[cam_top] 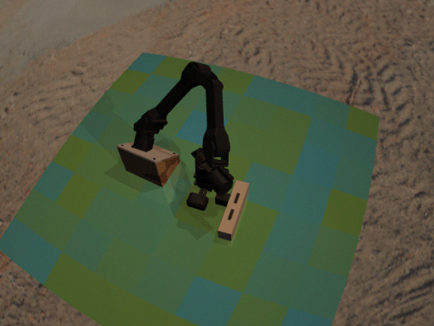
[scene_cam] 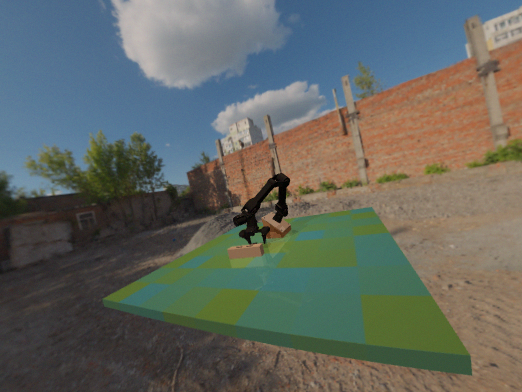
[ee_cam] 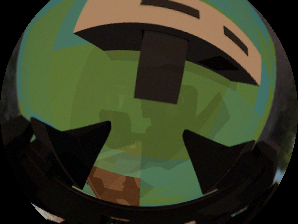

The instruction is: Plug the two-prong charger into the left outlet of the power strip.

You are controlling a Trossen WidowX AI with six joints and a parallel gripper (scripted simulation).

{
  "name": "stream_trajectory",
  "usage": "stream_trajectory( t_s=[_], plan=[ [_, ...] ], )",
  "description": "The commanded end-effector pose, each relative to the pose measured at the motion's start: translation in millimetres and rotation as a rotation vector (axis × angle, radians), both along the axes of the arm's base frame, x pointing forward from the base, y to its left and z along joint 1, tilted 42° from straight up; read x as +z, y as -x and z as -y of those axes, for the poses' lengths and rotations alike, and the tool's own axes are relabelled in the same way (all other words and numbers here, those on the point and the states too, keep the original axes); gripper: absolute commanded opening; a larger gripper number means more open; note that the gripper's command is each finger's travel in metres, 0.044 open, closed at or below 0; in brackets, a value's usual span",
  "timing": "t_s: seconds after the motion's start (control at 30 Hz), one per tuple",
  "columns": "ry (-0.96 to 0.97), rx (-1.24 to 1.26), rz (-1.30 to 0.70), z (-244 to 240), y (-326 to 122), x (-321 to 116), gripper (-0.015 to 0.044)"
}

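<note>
The tan power strip [cam_top: 226, 225] [scene_cam: 246, 251] [ee_cam: 115, 14] lies on the mat with two dark slots in its top. In the wrist view, the left slot [ee_cam: 170, 7] and the right slot [ee_cam: 236, 41] show near the top. A dark block, apparently the charger [cam_top: 222, 200] [ee_cam: 161, 67], is close beside the strip's base-facing side. Its prongs are not visible, and I cannot tell whether it touches the strip. My gripper [cam_top: 202, 191] [scene_cam: 256, 239] [ee_cam: 148, 129] is open and empty, on the base side of the charger. One finger is hidden in the top view.
The arm's tan and brown base block [cam_top: 141, 166] [scene_cam: 277, 228] stands on the green and blue patchwork mat [cam_top: 145, 224] [scene_cam: 320, 280], behind the gripper as seen from the strip. The mat's edges drop to sandy ground. A brick wall [scene_cam: 420, 115] stands far behind.
</note>
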State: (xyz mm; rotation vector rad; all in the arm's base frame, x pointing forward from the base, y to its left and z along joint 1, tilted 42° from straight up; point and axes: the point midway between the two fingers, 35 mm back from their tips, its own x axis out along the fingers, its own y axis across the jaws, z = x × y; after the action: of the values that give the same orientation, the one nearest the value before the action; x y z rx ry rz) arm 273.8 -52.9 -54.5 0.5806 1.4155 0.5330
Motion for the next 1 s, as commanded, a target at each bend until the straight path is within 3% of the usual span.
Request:
stream_trajectory(
  t_s=[0.0,0.27,0.97],
  plan=[
    [0.000,-0.011,0.010,1.2,-0.6,1.0,0.0440],
    [0.003,-0.390,0.441,50.5,-5.8,56.8,0.0440],
    [0.003,-0.397,0.452,51.6,-5.4,58.4,0.0440]
  ],
)
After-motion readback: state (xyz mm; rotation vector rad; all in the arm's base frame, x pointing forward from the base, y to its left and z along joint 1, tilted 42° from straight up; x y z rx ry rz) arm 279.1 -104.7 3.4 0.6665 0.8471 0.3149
